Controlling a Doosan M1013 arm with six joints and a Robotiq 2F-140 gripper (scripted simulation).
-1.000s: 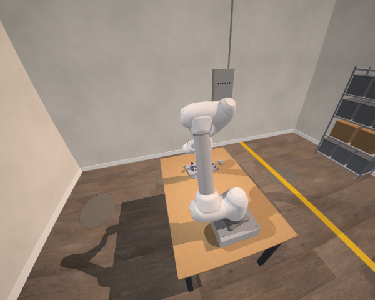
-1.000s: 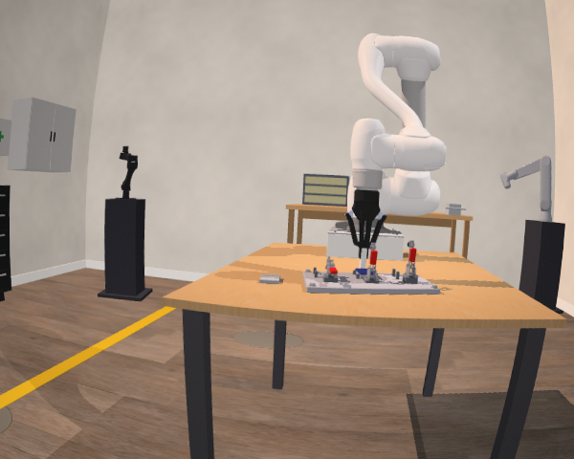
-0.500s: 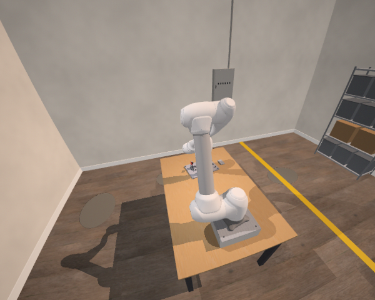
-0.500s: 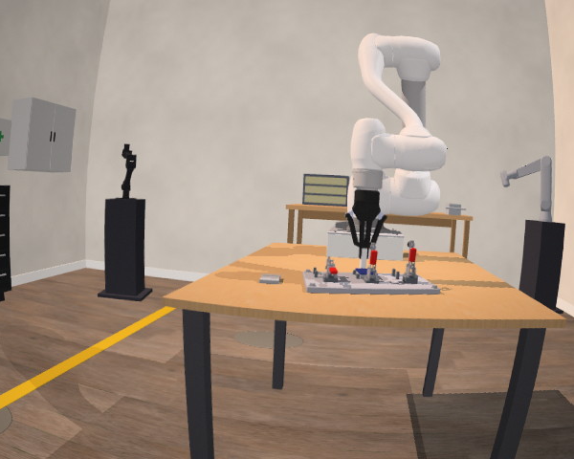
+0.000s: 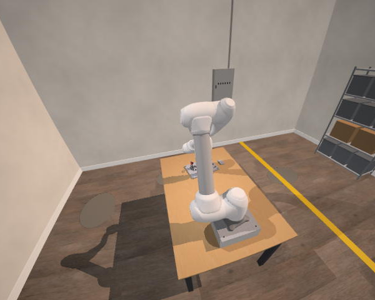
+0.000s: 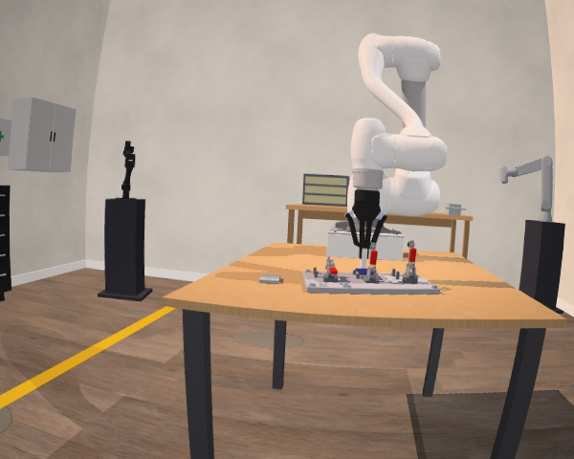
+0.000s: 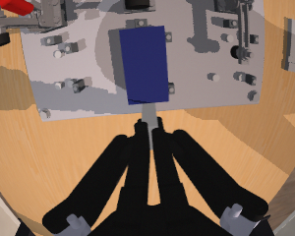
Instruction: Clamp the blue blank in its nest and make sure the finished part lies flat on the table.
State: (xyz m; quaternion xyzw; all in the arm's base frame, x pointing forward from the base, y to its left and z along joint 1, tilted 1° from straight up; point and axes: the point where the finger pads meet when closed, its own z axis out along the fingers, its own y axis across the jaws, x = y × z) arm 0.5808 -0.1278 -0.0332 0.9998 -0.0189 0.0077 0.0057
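The blue blank (image 7: 144, 65) (image 6: 361, 271) lies in the middle nest of the grey fixture plate (image 7: 194, 92) (image 6: 376, 290) (image 5: 190, 173). My gripper (image 7: 148, 110) (image 6: 364, 254) is shut with nothing between the fingers. Its tips are low at the blank's near short end, the end away from the clamp. The middle clamp's red handle (image 6: 372, 256) stands upright. The left clamp's red handle (image 7: 14, 6) (image 6: 333, 270) lies low, and the right clamp's handle (image 6: 411, 254) stands upright. The grey finished part (image 7: 293, 45) (image 6: 270, 278) (image 5: 221, 162) lies on the table beside the plate.
The two outer nests on the plate hold no part. The arm's base block (image 5: 236, 230) stands at the other end of the wooden table (image 6: 297, 303). A second table with a crate stands behind, and a shelf rack (image 5: 359, 122) at the wall.
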